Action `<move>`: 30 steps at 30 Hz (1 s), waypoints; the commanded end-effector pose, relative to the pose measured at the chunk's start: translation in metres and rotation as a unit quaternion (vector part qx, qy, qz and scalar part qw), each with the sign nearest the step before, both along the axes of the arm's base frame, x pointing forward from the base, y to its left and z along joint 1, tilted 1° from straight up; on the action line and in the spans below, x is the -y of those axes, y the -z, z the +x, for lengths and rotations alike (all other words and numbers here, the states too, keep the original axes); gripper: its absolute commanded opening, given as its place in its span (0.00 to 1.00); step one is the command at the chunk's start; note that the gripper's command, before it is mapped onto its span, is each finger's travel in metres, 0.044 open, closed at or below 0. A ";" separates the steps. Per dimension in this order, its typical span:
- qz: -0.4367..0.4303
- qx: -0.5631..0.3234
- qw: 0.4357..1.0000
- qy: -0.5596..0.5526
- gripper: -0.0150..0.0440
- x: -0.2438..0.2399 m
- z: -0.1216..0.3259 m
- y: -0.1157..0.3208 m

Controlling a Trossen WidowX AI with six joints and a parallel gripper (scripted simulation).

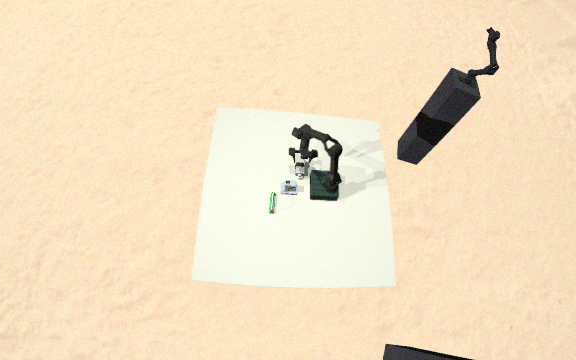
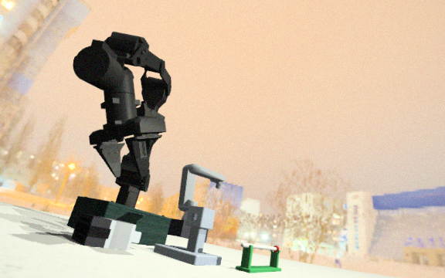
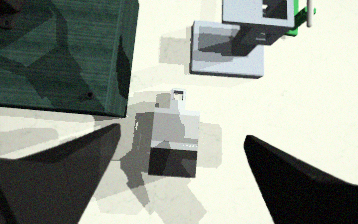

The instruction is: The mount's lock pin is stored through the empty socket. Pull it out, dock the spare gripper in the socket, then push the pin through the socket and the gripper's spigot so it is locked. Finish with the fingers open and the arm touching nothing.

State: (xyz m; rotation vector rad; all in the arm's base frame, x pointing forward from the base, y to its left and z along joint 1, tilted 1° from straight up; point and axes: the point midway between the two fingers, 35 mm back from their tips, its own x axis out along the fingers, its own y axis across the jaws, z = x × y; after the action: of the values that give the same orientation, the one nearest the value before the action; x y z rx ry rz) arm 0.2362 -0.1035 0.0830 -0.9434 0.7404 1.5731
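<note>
The spare gripper (image 1: 301,170) (image 2: 119,234) (image 3: 176,129), a grey block with a dark end, lies on the table beside the green base block. Its small spigot with a hole points toward the mount. My gripper (image 1: 302,161) (image 2: 131,176) (image 3: 183,135) is open and empty above it, its fingers to either side in the wrist view. The grey-blue mount (image 1: 289,188) (image 2: 185,255) (image 3: 227,62) stands nearby; no pin shows through its socket (image 2: 202,217) (image 3: 245,11). The white lock pin (image 2: 259,246) (image 3: 309,16) with a red head lies on the green rack (image 1: 270,201) (image 2: 246,259).
A grey crooked arm (image 2: 187,185) rises above the mount's socket. The dark green base block (image 1: 324,192) (image 2: 153,228) (image 3: 60,65) carries my arm and is close to the spare gripper. A dark post (image 1: 438,115) with another arm stands beyond the pale table (image 1: 248,250).
</note>
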 end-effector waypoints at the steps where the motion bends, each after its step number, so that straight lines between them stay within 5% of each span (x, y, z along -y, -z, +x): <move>1: 0.007 -0.003 1.000 0.000 1.00 -0.001 0.000 0.026; 6: 0.007 -0.003 1.000 0.000 1.00 -0.002 -0.001 0.060; 30: 0.007 -0.004 1.000 0.000 1.00 -0.003 0.000 0.094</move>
State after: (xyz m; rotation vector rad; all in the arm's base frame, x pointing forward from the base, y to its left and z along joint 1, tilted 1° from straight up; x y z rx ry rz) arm 0.2366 -0.1024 -0.0042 -0.9366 0.7371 1.5792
